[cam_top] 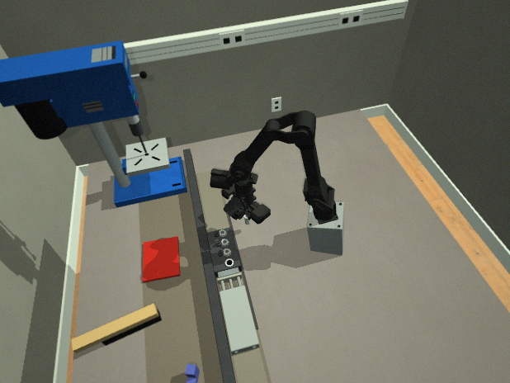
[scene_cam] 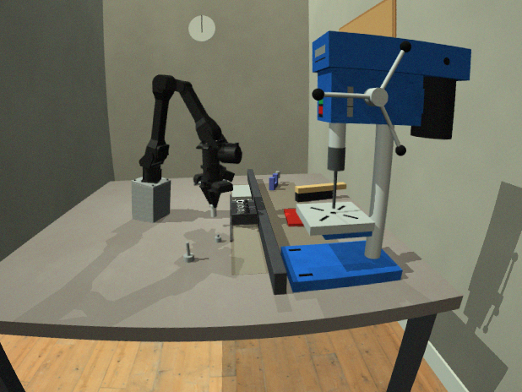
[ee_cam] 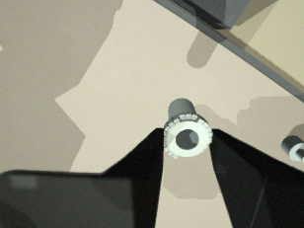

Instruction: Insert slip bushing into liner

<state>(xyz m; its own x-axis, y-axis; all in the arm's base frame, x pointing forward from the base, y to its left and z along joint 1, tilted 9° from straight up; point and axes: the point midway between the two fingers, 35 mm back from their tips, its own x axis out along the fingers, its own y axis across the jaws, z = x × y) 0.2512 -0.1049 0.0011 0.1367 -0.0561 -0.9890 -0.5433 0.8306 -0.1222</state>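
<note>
At the centre of the wrist view, the slip bushing [ee_cam: 187,137] is pinched by its knurled head between the two dark fingers of the hand [ee_cam: 188,147], upright above the tabletop [ee_cam: 99,88]. The jig [cam_top: 224,248] is seen lower in the top view.

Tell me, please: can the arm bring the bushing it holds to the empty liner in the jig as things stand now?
Probably yes. The hand is shut on the slip bushing, lifted off the table. The empty liner is the end hole of the jig, open from above, with nothing standing between.
</note>
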